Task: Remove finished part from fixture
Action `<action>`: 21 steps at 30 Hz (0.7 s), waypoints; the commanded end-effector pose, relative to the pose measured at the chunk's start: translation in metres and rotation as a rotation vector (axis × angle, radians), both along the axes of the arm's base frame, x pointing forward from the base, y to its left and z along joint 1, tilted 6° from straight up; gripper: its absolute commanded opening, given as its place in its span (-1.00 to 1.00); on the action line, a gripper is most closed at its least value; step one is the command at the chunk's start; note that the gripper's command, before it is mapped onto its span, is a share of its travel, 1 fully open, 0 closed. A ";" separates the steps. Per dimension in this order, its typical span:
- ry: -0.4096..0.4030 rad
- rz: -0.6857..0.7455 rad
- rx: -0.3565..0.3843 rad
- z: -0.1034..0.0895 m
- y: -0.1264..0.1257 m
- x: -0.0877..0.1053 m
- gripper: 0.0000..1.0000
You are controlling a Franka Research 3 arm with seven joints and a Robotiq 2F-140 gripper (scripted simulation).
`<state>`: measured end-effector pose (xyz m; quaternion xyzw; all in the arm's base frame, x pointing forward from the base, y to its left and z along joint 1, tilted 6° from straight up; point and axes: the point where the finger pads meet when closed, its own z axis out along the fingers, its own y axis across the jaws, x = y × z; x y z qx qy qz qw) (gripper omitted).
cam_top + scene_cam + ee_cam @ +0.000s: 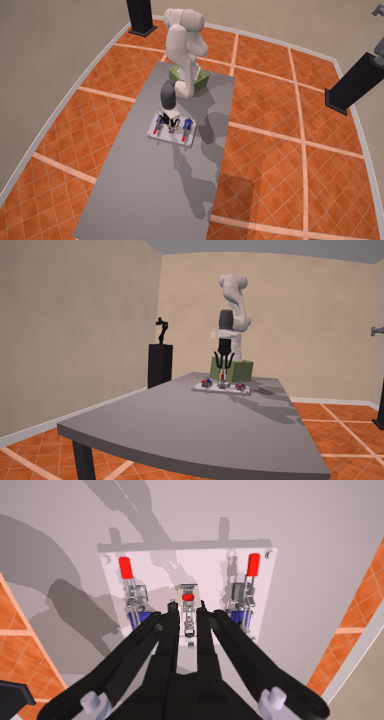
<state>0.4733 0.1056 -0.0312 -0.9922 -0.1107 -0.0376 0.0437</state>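
The fixture plate (173,133) lies on the table with three toggle clamps in a row. The two outer clamps hold the blue blanks (159,119) (187,123), and their red handles lie flat. In the wrist view the blanks (136,618) (241,618) flank my fingers. My gripper (222,376) points straight down over the middle clamp and is shut on that clamp's red handle (222,377), which stands upright. In the wrist view the handle's red end (188,597) shows between my fingertips. The finished part under the middle clamp is mostly hidden by the clamp and my fingers.
The green robot base block (231,370) stands just behind the fixture. Black camera stands (160,364) (351,84) are on the floor beyond the table. The table edges are a short way to the left and right of the plate.
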 end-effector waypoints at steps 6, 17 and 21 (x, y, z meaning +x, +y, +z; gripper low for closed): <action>0.024 0.003 -0.004 -0.004 -0.002 -0.011 -1.00; 0.024 0.003 -0.004 -0.004 -0.003 -0.012 -1.00; 0.024 0.003 -0.004 -0.004 -0.003 -0.013 -1.00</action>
